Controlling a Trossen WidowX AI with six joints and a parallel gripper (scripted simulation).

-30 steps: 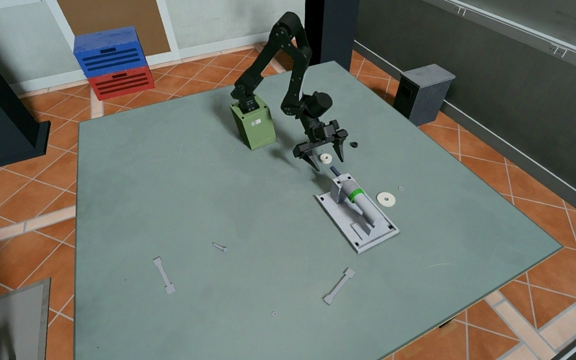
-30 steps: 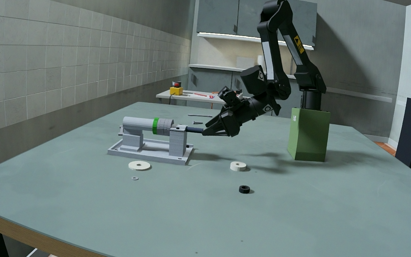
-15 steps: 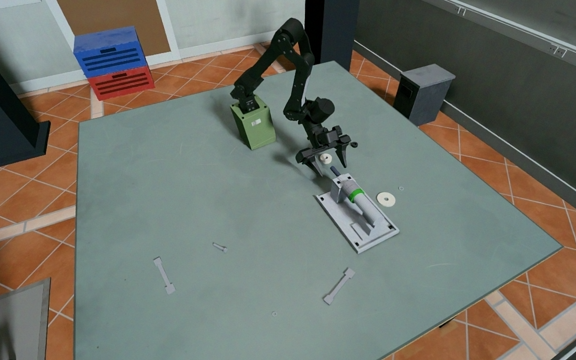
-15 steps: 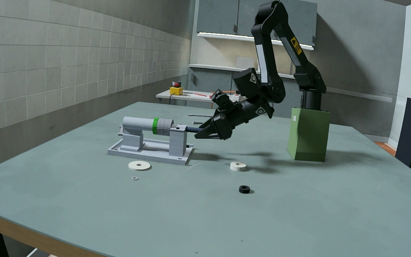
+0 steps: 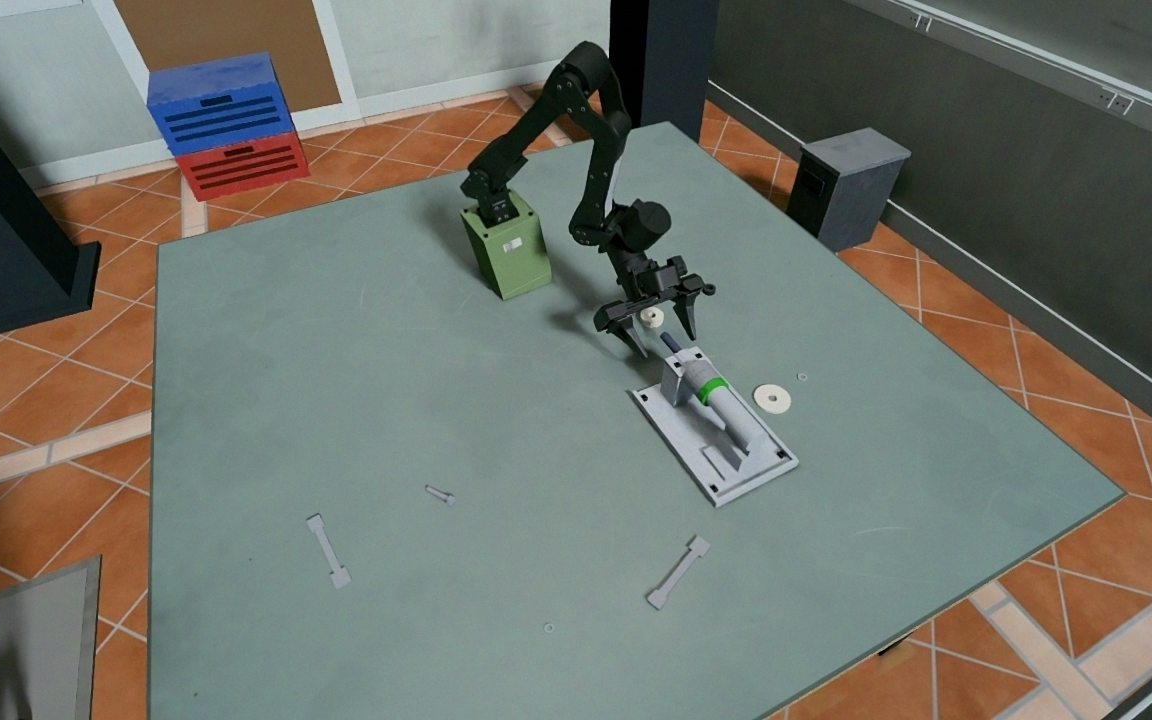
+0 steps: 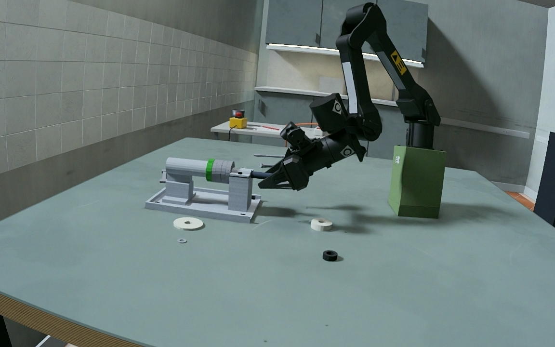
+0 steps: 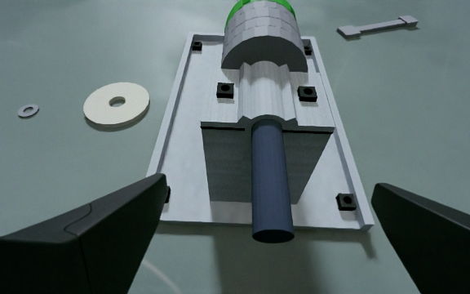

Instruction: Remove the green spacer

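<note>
A grey fixture (image 5: 712, 428) stands on a base plate, with a small block (image 6: 240, 191) near me and a big housing block (image 6: 180, 172) at the far end. A dark blue shaft (image 7: 271, 180) sticks out of the small block toward me; it also shows in the side view (image 6: 260, 174). Grey spacers (image 6: 224, 170) and one green spacer (image 6: 210, 169) sit on the shaft between the blocks, the green one against the housing. My gripper (image 7: 269, 188) is open and empty. Its fingers stand wide on either side of the shaft's free end, not touching it (image 6: 273, 181).
A flat white washer (image 7: 116, 103) and a small grey washer (image 7: 26, 108) lie beside the base plate. A thick white ring (image 6: 321, 224) and a black ring (image 6: 329, 255) lie on the table below my arm. Flat grey bars (image 5: 678, 571) (image 5: 328, 550) and a bolt (image 5: 439, 493) lie farther off. My green base (image 6: 416, 181) stands behind.
</note>
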